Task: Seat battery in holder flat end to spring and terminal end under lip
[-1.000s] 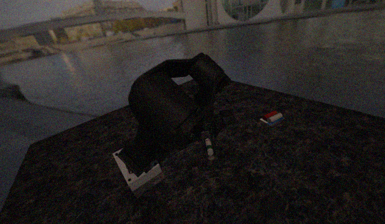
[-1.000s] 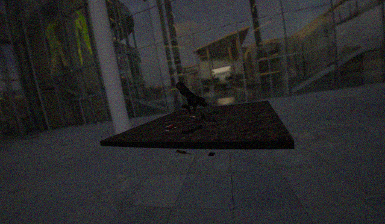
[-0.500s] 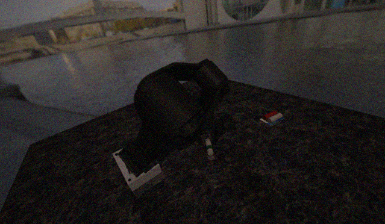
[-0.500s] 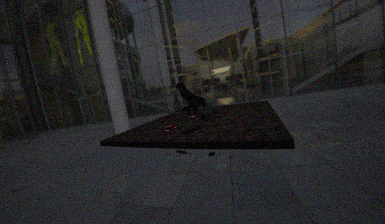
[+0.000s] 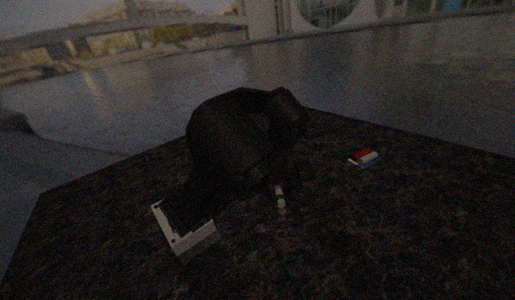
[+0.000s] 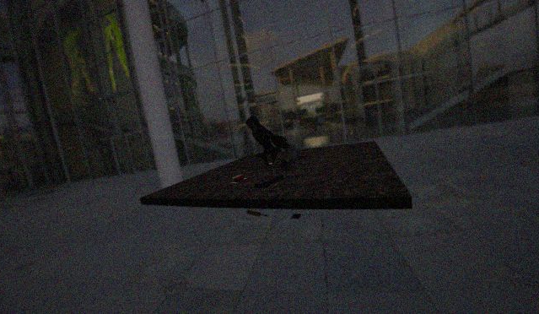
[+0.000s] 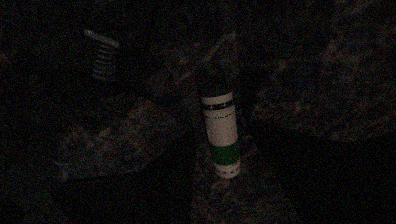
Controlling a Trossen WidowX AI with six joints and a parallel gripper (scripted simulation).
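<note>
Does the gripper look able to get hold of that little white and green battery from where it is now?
Probably yes. The battery lies on the dark table by itself, apart from the white holder, and in the wrist view it sits right under the gripper with nothing across it. The fingers are too dark to make out.

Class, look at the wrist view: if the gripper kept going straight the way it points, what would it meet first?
Most likely the battery, lying on the table straight ahead; depth is hard to judge in the dark.
</note>
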